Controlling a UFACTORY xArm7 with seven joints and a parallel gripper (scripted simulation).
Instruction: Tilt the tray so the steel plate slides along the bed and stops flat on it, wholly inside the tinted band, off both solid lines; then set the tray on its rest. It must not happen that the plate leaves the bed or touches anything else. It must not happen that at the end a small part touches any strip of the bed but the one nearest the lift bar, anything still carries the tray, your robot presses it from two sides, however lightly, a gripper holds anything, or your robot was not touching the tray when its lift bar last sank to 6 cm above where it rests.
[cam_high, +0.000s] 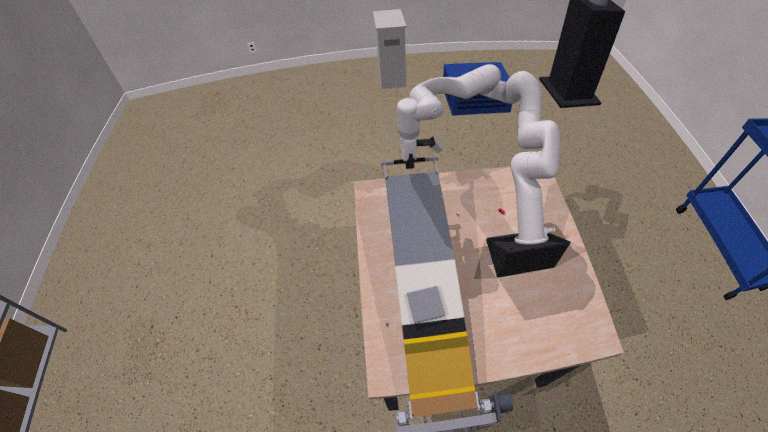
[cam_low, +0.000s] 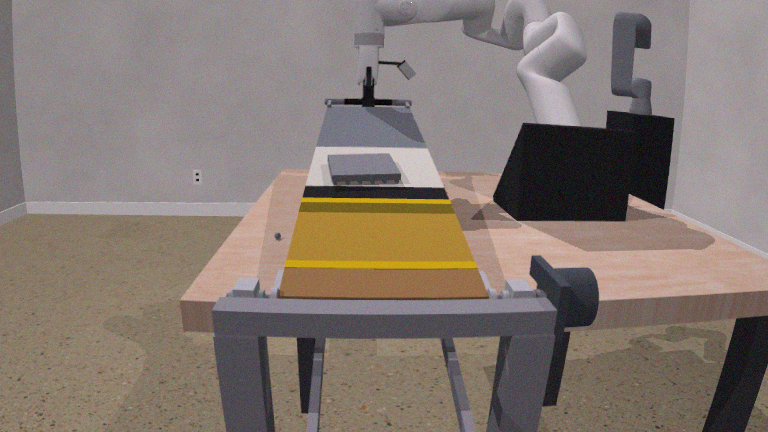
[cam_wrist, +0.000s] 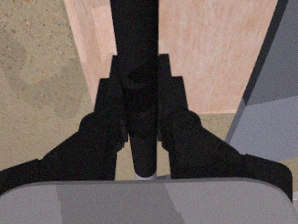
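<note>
The long tray (cam_high: 416, 214) (cam_low: 365, 126) is tilted, its far end raised off the table (cam_high: 537, 322) (cam_low: 644, 257) and its near end on a grey hinge stand (cam_high: 453, 420) (cam_low: 384, 317). My gripper (cam_high: 411, 159) (cam_low: 368, 96) (cam_wrist: 141, 74) is shut on the handle bar (cam_low: 343, 101) (cam_wrist: 133, 23) at the raised end. The grey steel plate (cam_high: 425, 304) (cam_low: 364, 167) lies flat on the white stretch of the bed, just above a black stripe. Below that stripe lies the tinted band (cam_high: 438, 368) (cam_low: 378, 236), between two yellow solid lines (cam_high: 435, 337) (cam_low: 381, 264). The plate is outside the band.
The arm's black base (cam_high: 526, 252) (cam_low: 563, 171) stands on the table right of the tray. A small red object (cam_high: 501, 210) lies near it, and a small grey ball (cam_low: 277, 235) lies left of the tray. A blue cart (cam_high: 730, 225) stands at the far right.
</note>
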